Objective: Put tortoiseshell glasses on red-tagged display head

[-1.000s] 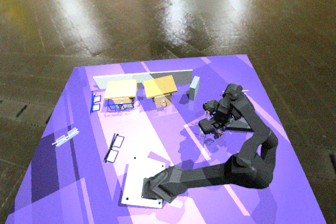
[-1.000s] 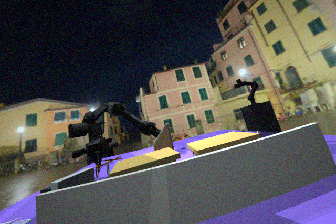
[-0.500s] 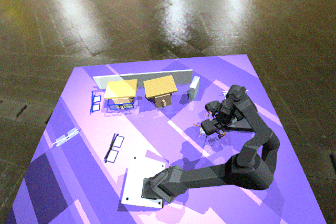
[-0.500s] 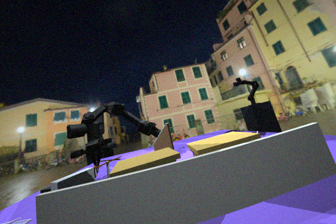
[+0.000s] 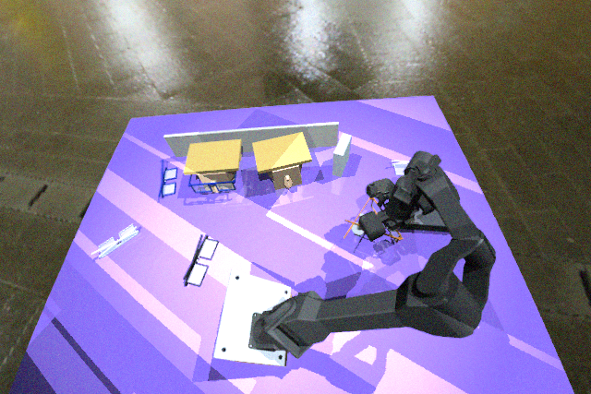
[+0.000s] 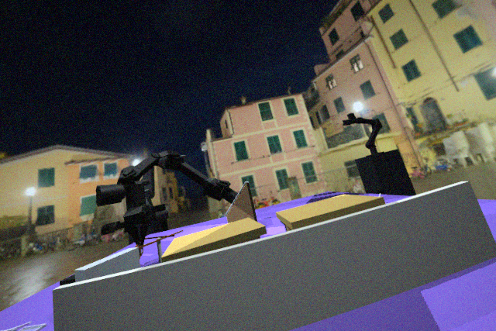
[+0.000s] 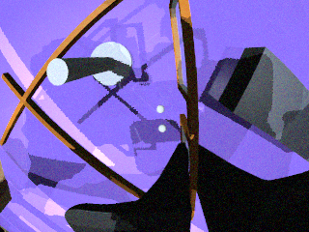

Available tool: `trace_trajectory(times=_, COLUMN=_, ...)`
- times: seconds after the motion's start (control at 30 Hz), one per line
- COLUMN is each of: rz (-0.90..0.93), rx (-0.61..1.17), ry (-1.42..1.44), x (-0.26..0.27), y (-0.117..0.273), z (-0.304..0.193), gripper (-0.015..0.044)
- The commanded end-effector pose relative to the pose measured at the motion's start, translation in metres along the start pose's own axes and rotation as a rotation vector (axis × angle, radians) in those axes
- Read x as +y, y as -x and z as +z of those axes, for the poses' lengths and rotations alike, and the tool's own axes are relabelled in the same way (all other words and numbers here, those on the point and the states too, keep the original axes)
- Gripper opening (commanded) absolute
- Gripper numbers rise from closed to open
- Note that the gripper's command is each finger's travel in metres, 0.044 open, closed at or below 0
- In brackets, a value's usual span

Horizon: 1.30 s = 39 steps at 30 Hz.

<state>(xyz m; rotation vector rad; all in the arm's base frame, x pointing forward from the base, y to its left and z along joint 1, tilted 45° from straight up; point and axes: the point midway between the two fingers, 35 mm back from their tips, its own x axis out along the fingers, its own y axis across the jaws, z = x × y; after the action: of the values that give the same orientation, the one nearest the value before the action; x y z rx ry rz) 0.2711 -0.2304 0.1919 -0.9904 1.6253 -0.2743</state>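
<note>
My gripper (image 6: pixel 139 242) (image 7: pixel 185 149) is shut on the tortoiseshell glasses (image 5: pixel 357 217) (image 7: pixel 191 82), orange and dark brown, by their front frame. They hang above the table at the right, away from both heads; their temples spread open and cross in the wrist view. The nearer head (image 5: pixel 280 176) (image 6: pixel 216 237), brown with a small pale nose, stands bare-faced under a yellow slab (image 5: pixel 282 152). The other head (image 5: pixel 214 176) (image 6: pixel 328 211), under its own yellow slab (image 5: pixel 213 156), wears blue glasses (image 5: pixel 192 185). No red tag can be made out. The gripper hides part of the glasses in the top view.
A white-based post (image 7: pixel 58 72) stands below the held glasses. A grey upright block (image 5: pixel 340 158) and a dark block (image 5: pixel 429 222) are nearby. A long grey wall (image 5: pixel 319 134) (image 6: pixel 280 267) runs behind the heads. Black glasses (image 5: pixel 194 263) and several other pairs lie around the table.
</note>
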Motion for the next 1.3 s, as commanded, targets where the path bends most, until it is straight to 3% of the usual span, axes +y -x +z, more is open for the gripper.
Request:
trace_trajectory(times=0.0, rz=-0.001, rx=-0.001, ry=-0.004, x=-0.004, y=0.0, z=-0.004, gripper=0.0)
trace_trajectory(times=1.27, rz=-0.003, rx=0.0, ry=-0.003, x=-0.015, y=0.001, z=-0.033, gripper=0.0)
